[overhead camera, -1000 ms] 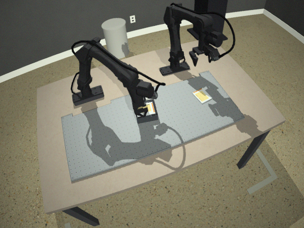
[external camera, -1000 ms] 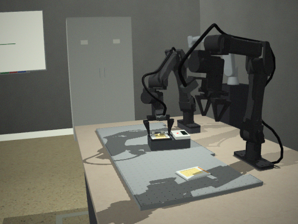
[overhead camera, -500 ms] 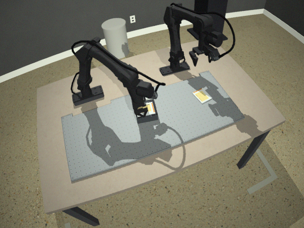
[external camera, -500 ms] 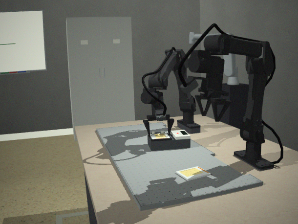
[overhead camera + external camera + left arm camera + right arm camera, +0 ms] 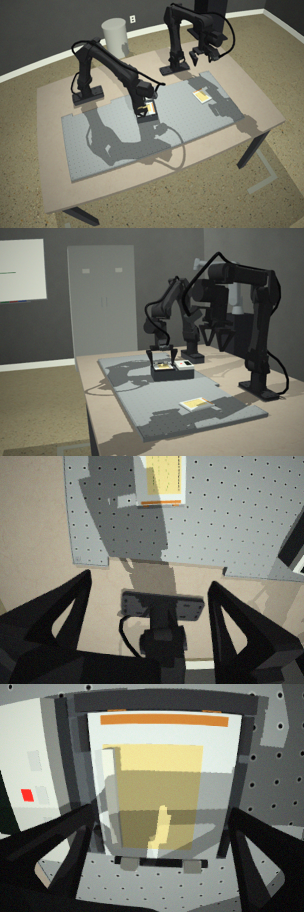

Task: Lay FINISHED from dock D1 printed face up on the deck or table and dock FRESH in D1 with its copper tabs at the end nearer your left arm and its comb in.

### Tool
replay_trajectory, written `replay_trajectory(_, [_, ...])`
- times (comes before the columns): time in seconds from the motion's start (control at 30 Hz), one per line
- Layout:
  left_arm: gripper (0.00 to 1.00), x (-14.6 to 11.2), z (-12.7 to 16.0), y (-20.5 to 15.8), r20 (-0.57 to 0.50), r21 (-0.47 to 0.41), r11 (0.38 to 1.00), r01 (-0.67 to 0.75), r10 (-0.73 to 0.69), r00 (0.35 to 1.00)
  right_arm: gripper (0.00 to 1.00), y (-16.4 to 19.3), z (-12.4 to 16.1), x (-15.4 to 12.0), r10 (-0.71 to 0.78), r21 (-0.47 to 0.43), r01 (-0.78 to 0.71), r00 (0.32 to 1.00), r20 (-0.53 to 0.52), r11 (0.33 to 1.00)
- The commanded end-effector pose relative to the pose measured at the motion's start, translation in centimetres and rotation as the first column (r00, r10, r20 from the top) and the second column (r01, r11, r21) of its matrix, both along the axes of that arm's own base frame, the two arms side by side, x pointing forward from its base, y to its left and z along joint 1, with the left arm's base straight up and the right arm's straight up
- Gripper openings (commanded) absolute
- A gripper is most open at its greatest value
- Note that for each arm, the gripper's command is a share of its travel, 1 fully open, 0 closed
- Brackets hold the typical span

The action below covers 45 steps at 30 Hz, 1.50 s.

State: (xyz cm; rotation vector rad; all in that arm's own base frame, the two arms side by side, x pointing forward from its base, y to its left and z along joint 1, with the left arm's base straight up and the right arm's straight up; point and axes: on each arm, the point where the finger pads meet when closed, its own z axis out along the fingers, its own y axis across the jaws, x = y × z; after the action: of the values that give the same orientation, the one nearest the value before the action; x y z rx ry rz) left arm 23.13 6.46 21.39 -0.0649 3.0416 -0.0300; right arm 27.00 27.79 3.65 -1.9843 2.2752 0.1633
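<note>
"Yellow and white, printed face up: the near cassette, FINISHED (image 5: 202, 96) (image 5: 196, 403) (image 5: 164, 478), lies flat on the grey perforated deck (image 5: 174, 109) (image 5: 154, 399) (image 5: 210, 526) (image 5: 270, 819). What of the left jaws (image 5: 202, 59) (image 5: 215, 347)?"

"Wide apart, nothing between them, raised above the worktop (image 5: 55, 191) (image 5: 217, 442) (image 5: 30, 511). Farther off, noted: dock D1 (image 5: 147, 119) (image 5: 172, 375) (image 5: 295, 538) (image 5: 165, 703) stands on the deck with FRESH (image 5: 150, 108) (image 5: 163, 367) (image 5: 165, 759) in its bay."

"Condition of FRESH?"

"Tabs end at the slots, the side nearer the left arm. Two spring hooks (image 5: 130, 864) (image 5: 192, 866) at the opposite edge. Whether every corner is down, I cannot tell. White comb (image 5: 108, 794) present, along the side next to the white control panel (image 5: 184, 365) (image 5: 25, 759)."

"And the right jaws (image 5: 144, 107) (image 5: 162, 365)?"

"Spread wide, one finger toward each side of the bay, clamped on nothing. Contact with the dock, cannot tell."

"Beyond?"

"Grey cabinet (image 5: 87, 302), doors closed, against the wall."

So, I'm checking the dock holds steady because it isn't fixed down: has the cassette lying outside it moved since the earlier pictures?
No; the cassette lies unshifted against the deck's edges.
</note>
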Motion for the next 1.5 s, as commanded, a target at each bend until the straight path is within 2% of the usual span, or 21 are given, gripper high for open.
replay_trajectory(0.0, [1.0,0.5,1.2,0.12,-0.079,-0.036,0.999,0.005,-0.008,0.997,0.98,0.0,1.93,0.22,0.0,0.013,0.0,1.0,0.012,1.0])
replay_trajectory(1.47, [1.0,0.5,1.2,0.12,-0.079,-0.036,0.999,0.005,-0.008,0.997,0.98,0.2,2.79,0.59,-0.001,0.03,0.001,1.0,0.03,1.0])
